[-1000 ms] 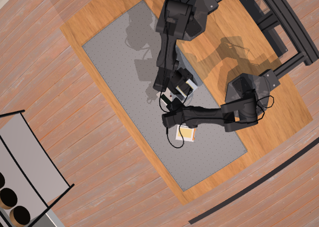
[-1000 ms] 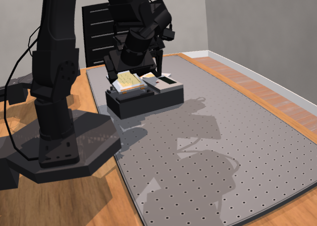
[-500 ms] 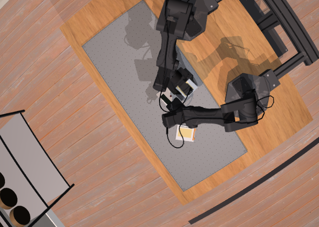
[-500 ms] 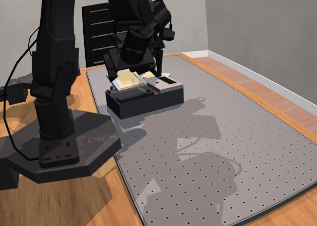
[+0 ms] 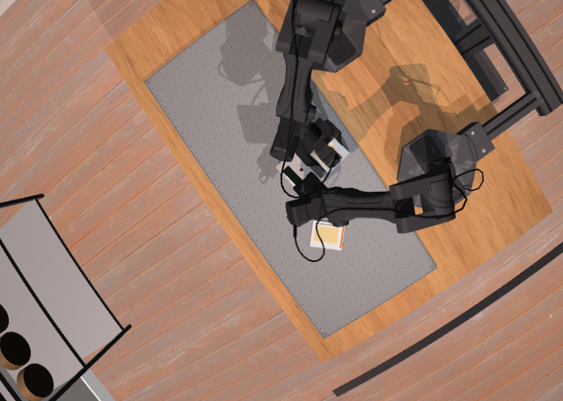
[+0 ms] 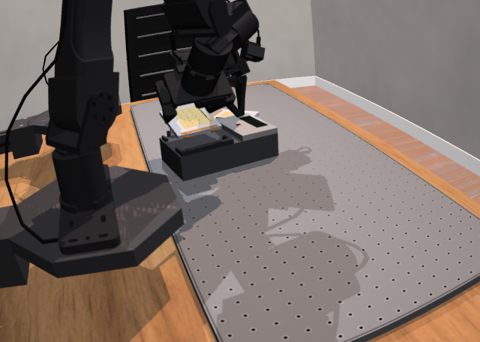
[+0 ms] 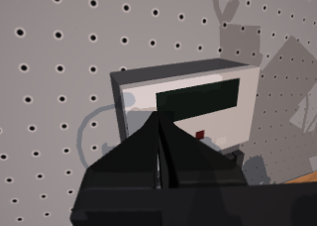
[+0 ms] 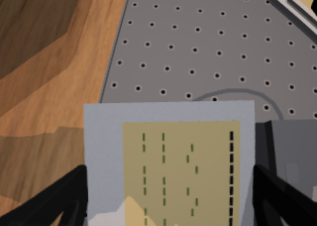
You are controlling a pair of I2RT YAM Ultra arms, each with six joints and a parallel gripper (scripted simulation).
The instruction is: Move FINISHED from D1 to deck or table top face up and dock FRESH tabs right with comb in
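Observation:
Dock D1 [image 6: 247, 148] [image 5: 284, 165] [image 7: 233, 124] stands on the perforated deck. FINISHED [image 6: 191, 117] [image 8: 178, 167], with dark bands on its yellow face, is held at its sides by my right gripper [image 8: 168, 174] [image 6: 203, 113]. It is tilted over the bay, its tab edge low at the slot end and its opposite edge raised. The copper tabs show at that low edge; how deep they sit is unclear. My left gripper [image 7: 158, 118] is shut and empty, over the dock's display end. FRESH [image 5: 327, 235] [image 6: 225, 114] lies face up on the deck beyond the dock; its comb cannot be made out.
The left forearm [image 5: 363, 203] crosses the deck between the dock and FRESH. The right arm [image 5: 296, 85] reaches in over the dock from the other side. The wooden table edge [image 8: 106, 33] runs beside the deck near the bay.

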